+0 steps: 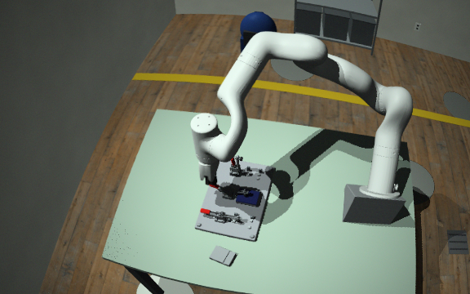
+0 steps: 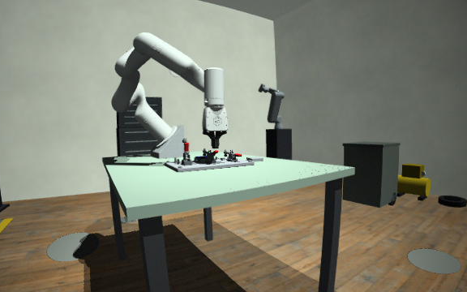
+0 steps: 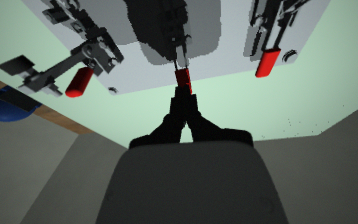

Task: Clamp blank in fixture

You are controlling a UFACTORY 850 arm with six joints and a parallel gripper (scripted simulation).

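Wrist view: the end effector [image 3: 185,102], fingers pressed together on nothing, rests its tips on the middle clamp's red grip [image 3: 183,79]. Beyond, the blue blank [image 1: 249,198] lies in the middle nest of the fixture plate [image 1: 259,212]; the slotted finished part [image 1: 223,256] lies flat on the surface [image 1: 321,253]. Press straight down, centred, until the handle meets its stop.

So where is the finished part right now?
In the top view the finished part lies flat on the table, off the fixture plate, just beyond its near edge.
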